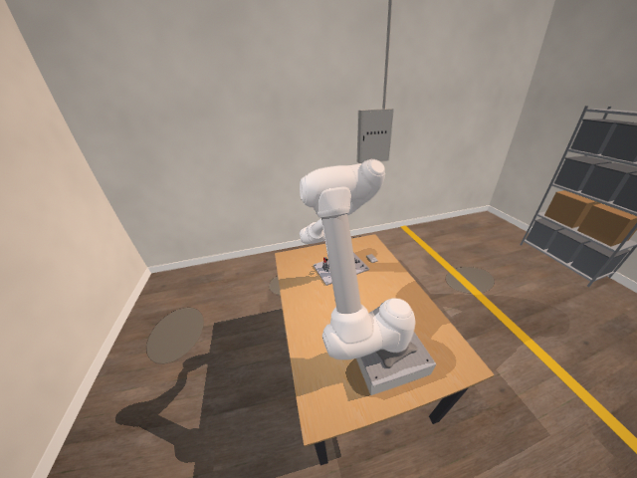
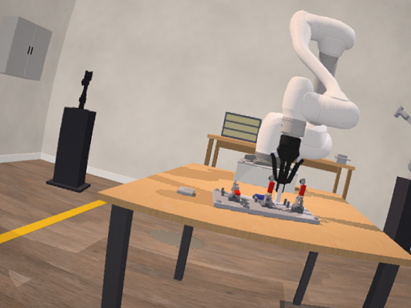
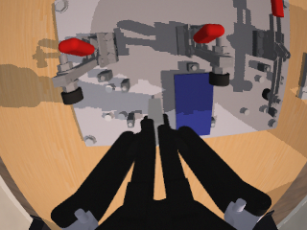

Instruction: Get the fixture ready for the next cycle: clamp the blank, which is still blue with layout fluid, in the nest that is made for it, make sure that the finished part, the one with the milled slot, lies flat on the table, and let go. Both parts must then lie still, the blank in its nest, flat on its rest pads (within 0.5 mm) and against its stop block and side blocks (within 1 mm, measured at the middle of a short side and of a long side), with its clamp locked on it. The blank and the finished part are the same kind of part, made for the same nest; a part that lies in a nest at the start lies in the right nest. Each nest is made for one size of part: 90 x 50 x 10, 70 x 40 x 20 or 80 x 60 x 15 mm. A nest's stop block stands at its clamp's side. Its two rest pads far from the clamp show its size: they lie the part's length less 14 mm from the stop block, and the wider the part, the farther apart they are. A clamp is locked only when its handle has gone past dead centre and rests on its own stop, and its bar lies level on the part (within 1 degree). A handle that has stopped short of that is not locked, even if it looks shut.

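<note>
The blue blank lies in the middle nest of the grey fixture plate. One short end is near the stop block. The middle clamp is open, its red handle upright and its black pad raised. My gripper is shut and empty, pointing down above the plate beside the blank's long side. The grey finished part lies on the table beside the plate. Its slot and the blank's exact seating cannot be made out.
Another clamp stands open with its handle upright. The third clamp has its red handle low, at the plate's side nearest the finished part. Small posts and rest pads stand around the nests. The robot's base stands on the wooden table.
</note>
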Controlling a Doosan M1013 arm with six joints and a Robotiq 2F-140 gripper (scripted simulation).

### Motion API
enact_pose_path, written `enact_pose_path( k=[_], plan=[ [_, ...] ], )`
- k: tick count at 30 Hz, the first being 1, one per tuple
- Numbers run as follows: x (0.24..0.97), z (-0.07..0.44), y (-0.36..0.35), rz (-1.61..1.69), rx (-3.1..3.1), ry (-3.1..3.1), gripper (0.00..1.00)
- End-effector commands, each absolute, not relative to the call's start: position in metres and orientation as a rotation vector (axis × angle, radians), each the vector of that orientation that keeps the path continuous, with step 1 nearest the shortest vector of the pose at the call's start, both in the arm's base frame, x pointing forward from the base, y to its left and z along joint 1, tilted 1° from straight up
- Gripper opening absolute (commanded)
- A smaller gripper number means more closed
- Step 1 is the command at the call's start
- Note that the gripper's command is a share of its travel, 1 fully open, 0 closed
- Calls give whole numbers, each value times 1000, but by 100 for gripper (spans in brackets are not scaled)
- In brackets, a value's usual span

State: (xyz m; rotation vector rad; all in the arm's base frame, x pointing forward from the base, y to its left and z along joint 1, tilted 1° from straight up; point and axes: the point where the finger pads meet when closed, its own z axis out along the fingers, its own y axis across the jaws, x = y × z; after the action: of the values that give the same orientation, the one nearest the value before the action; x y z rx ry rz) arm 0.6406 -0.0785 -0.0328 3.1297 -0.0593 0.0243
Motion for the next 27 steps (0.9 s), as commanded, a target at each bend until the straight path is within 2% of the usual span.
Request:
enact_pose_path(
  k=[1,16,27],
  plan=[
    [641,-33,-77,25,3130,-59,0],
    [640,6,-77,25,3130,-59,0],
    [640,7,-77,25,3130,-59,0]
  ],
)
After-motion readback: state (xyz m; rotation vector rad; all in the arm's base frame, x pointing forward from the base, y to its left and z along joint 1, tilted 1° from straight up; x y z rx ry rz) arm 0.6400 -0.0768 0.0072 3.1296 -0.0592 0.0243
